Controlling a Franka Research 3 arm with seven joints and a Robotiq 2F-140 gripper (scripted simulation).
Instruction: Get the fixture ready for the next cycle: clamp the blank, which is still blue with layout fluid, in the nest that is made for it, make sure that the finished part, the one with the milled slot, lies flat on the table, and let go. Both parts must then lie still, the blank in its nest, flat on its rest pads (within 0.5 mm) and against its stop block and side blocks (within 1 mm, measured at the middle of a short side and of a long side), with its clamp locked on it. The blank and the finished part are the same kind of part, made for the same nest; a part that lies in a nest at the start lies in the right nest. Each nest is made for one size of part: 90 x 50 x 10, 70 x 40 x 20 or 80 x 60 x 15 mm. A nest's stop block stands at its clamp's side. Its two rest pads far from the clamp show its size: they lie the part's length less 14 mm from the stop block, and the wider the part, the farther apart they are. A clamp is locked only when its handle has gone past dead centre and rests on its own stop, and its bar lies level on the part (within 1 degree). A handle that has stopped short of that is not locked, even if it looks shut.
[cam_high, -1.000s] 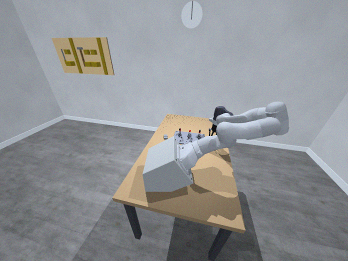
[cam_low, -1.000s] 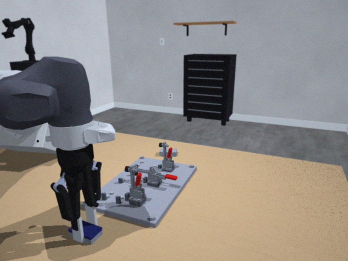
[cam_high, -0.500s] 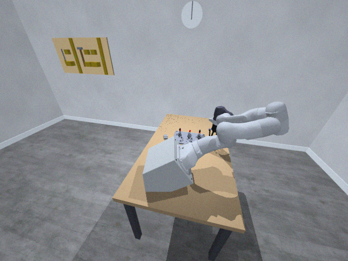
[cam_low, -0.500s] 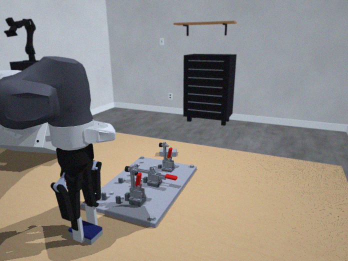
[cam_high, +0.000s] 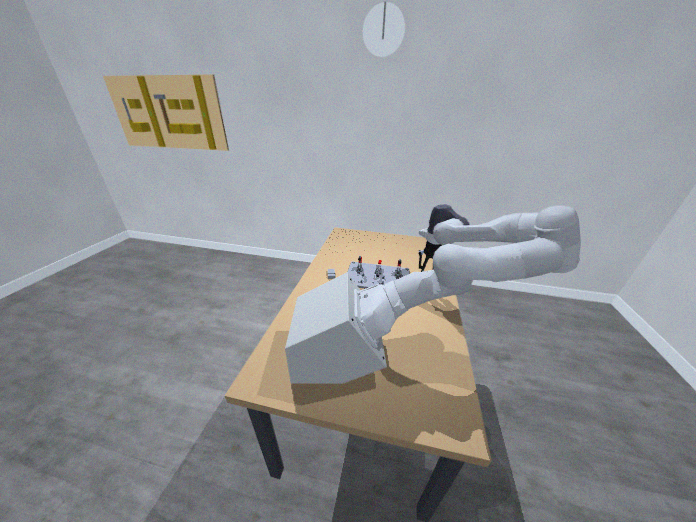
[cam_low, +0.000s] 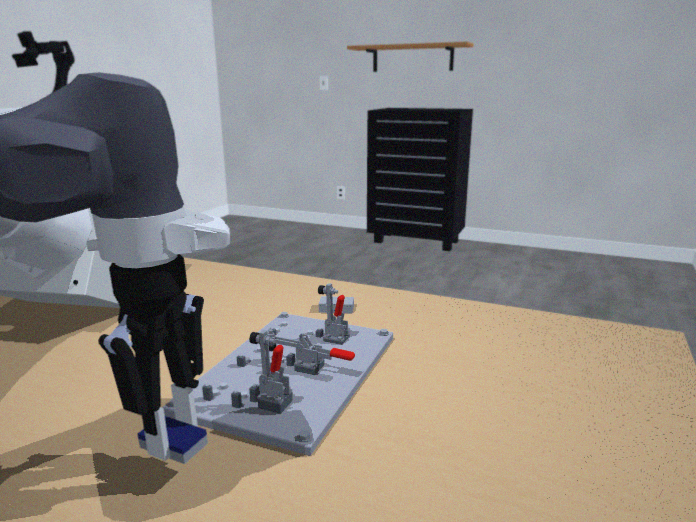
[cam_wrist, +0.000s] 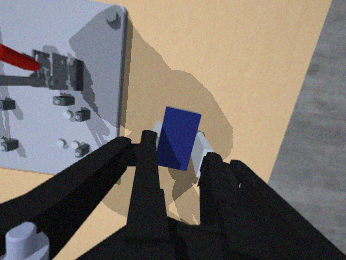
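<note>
While the blue-topped blank (cam_low: 188, 433) (cam_wrist: 181, 137) is held across its width by the part-closed two-finger gripper (cam_low: 173, 429) (cam_wrist: 176, 136), its long axis runs alongside the fixture plate's (cam_low: 337, 387) (cam_wrist: 102, 40) near edge.

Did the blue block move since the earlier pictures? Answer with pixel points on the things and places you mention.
No, the blue block (cam_low: 182, 435) (cam_wrist: 180, 137) looks unmoved: in the exterior view it sits just off the same corner of the grey plate (cam_low: 337, 359).
</note>
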